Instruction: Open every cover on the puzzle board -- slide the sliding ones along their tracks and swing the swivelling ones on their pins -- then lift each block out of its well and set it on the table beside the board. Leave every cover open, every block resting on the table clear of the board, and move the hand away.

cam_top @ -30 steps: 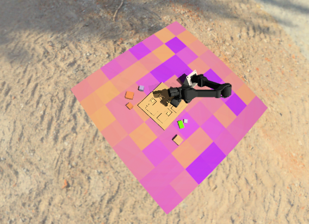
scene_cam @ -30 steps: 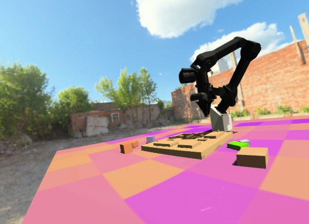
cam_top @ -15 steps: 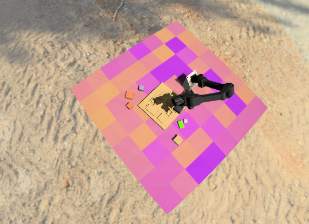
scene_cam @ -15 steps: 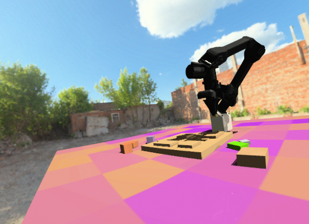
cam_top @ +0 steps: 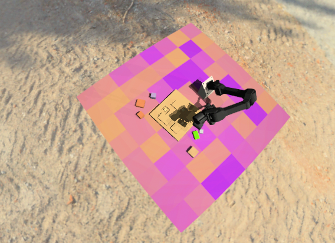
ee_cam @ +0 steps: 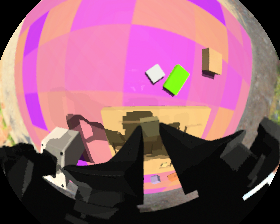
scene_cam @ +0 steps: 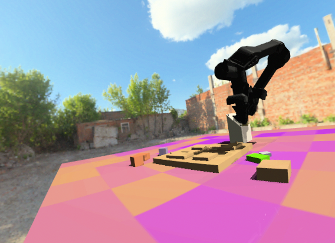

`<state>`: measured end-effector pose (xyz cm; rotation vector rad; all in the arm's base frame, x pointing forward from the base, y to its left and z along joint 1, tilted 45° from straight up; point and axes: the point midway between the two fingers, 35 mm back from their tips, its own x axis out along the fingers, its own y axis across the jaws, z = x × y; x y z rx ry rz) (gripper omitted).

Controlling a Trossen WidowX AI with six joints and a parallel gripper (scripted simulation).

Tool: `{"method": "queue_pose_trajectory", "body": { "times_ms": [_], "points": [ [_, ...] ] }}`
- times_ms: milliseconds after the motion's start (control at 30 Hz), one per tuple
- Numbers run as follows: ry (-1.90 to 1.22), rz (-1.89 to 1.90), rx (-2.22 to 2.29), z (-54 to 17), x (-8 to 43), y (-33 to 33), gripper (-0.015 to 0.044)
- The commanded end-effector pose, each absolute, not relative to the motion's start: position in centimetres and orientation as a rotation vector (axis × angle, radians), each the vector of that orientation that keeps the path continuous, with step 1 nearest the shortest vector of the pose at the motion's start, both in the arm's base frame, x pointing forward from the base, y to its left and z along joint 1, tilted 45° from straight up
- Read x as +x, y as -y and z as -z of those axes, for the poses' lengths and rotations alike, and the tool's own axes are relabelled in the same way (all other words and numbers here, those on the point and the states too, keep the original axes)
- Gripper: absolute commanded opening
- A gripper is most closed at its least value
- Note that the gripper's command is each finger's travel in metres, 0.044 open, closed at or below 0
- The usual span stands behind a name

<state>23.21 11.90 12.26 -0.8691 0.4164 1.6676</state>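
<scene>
My gripper (scene_cam: 243,121) (ee_cam: 149,127) is shut on a tan block (ee_cam: 150,121), held above the tan puzzle board (cam_top: 177,95) (scene_cam: 189,166) (ee_cam: 110,116). The top view hides the fingertips under the hand. Flat covers (scene_cam: 180,154) (scene_cam: 205,156) lie on the board; shadow hides several, and how far each is open I cannot tell. A white block (cam_top: 201,131) (ee_cam: 155,74), green block (cam_top: 196,135) (scene_cam: 258,157) (ee_cam: 176,80) and larger tan block (cam_top: 193,151) (scene_cam: 272,170) rest off one side. A lavender block (cam_top: 153,95) (scene_cam: 163,151) and two orange blocks (cam_top: 140,103) (cam_top: 140,114) rest off another side.
The light grey arm base (scene_cam: 236,133) (ee_cam: 61,145) stands close behind the board. The arm (cam_top: 231,109) (scene_cam: 266,48) arches from it to the hand, and its shadow falls across the board. The patchwork table (cam_top: 189,210) (scene_cam: 177,210) extends around the board.
</scene>
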Motion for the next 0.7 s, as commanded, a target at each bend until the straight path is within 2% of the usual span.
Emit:
{"method": "queue_pose_trajectory", "body": {
  "times_ms": [0, 400, 667],
  "points": [
    [-0.404, -1.666, -0.861, -13.5, 23.0, -13.0, 0.008],
    [-0.381, -1.677, -0.838, -16.6, 21.7, -15.8, 0.008],
    [-0.383, -1.678, -0.84, -16.1, 21.8, -16.4, 0.008]
  ]
}}
